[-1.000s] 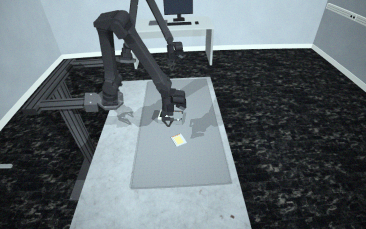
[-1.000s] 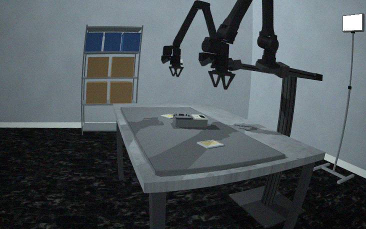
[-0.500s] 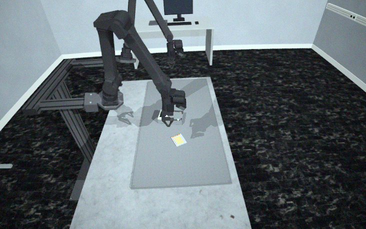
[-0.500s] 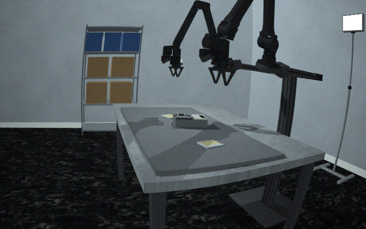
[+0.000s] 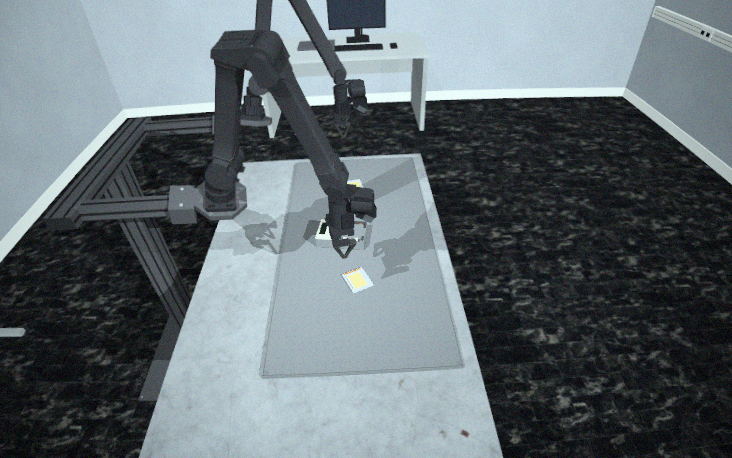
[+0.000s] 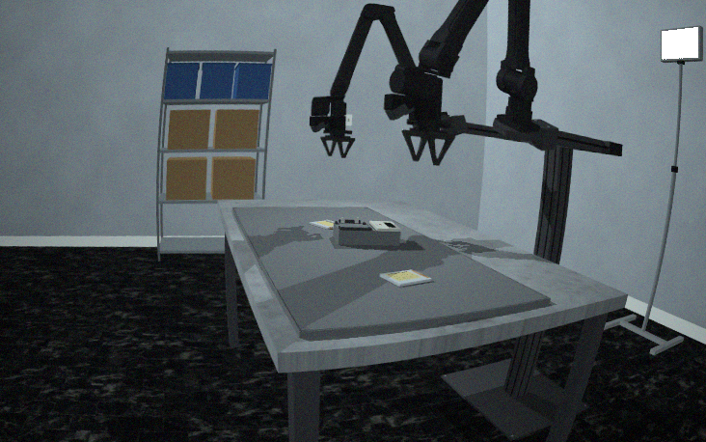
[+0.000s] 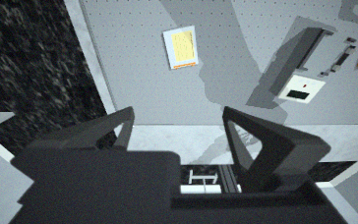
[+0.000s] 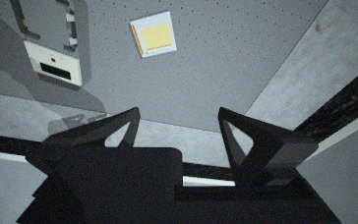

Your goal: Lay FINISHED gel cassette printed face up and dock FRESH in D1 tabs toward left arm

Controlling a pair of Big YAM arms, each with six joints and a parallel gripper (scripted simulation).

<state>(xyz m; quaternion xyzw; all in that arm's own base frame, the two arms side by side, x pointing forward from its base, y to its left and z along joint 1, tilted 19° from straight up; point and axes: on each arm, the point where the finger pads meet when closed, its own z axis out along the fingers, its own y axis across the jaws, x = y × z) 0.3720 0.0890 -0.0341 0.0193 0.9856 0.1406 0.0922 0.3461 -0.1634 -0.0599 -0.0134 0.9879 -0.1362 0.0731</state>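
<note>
With its bay holding neither cassette, the dock [image 5: 322, 231] [image 6: 366, 237] [image 7: 302, 89] [image 8: 53, 64] stands upright on the gray deck [image 5: 356, 334] [image 6: 333, 313] [image 7: 143, 93] [image 8: 207, 79], its pale panel toward the tabletop's long edge by the arm mounts. One cassette [image 5: 354, 184] [image 6: 406, 277] [image 7: 180, 47] lies flat, yellow face up, between the dock and the tabletop's left short edge; its orange strip faces the mount-side long edge. Another cassette [image 5: 357, 279] [image 6: 322, 224] [image 8: 156, 35] lies flat toward the right short edge, apart from the dock, its orange strip facing the dock. I cannot tell which is FRESH or whether a comb stands in either. Above the tabletop [image 5: 302, 421] [image 6: 416, 341] [image 7: 152, 142] [image 8: 315, 54], the left gripper [image 5: 343, 132] [image 6: 426, 162] [image 7: 178, 111] and right gripper [image 5: 344, 256] [image 6: 337, 156] [image 8: 179, 111] are both wide and hold nothing.
</note>
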